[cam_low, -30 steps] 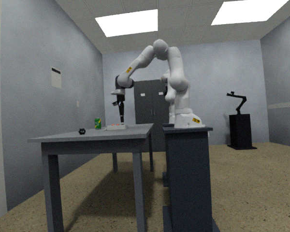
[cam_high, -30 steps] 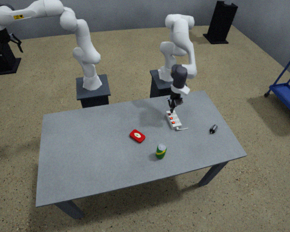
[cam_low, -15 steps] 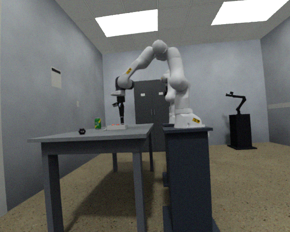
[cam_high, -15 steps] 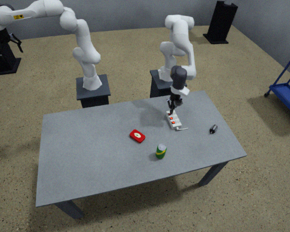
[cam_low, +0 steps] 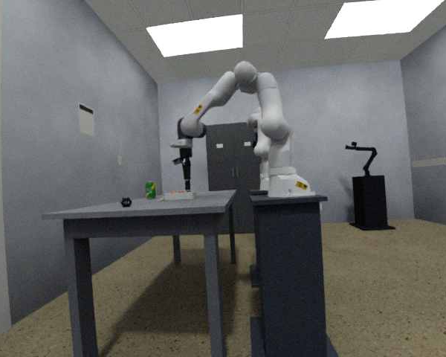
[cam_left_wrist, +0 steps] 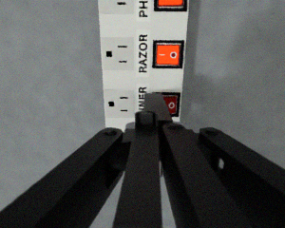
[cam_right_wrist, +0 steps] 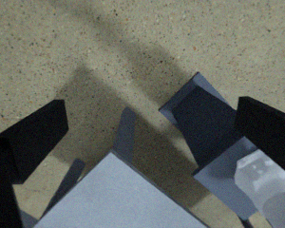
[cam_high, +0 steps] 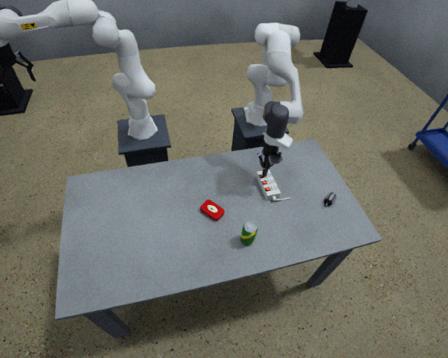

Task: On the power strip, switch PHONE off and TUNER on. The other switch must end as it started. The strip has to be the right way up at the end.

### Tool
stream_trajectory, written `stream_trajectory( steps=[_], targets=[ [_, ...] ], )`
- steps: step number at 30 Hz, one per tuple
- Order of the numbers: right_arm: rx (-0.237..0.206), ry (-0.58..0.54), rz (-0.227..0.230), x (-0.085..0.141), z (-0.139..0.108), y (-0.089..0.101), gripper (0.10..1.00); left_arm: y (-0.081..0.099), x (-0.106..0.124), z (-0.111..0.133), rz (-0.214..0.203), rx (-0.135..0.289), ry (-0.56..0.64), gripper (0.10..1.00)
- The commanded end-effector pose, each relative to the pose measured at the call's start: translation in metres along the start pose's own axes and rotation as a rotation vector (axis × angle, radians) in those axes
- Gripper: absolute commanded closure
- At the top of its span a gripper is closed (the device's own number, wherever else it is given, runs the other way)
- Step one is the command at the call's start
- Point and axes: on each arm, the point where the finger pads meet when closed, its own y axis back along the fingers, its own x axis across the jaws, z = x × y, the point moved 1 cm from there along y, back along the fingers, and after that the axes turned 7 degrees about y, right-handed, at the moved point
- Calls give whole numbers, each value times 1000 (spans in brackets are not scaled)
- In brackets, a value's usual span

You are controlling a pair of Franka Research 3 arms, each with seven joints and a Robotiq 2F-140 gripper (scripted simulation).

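Note:
The white power strip (cam_high: 271, 195) (cam_low: 181, 196) (cam_left_wrist: 168, 24) lies on the table with switches and labels up. The PHONE switch (cam_high: 267, 189) (cam_left_wrist: 171, 3) and RAZOR switch (cam_high: 264, 182) (cam_left_wrist: 168, 54) are bright orange. The TUNER switch (cam_left_wrist: 172, 104) is dark red; a fingertip hides its left part. My left gripper (cam_high: 264, 175) (cam_low: 187, 190) (cam_left_wrist: 152, 107) is shut and empty, pointing down with its tips at the TUNER switch; whether they touch it cannot be told. My right gripper (cam_high: 17, 80) (cam_right_wrist: 151, 113) is open and empty, far from the strip, beyond the table.
A white cord stub (cam_high: 282, 199) sticks out of the strip's PHONE end. A black mouse-like object (cam_high: 329, 199) (cam_low: 125, 201) lies towards the table's right edge in the top view. A red box (cam_high: 211, 209) and a green can (cam_high: 249, 233) (cam_low: 150, 190) are also on the table (cam_high: 139, 231).

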Motion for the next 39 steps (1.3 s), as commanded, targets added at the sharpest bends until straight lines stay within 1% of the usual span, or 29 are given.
stream_trajectory(
  steps=[1,39],
  targets=[
    [0,0,0,0,0,0,98,-1,1,0,3,0,1,999],
    [0,0,0,0,0,0,98,-5,2,0,3,0,1,999]
  ],
)
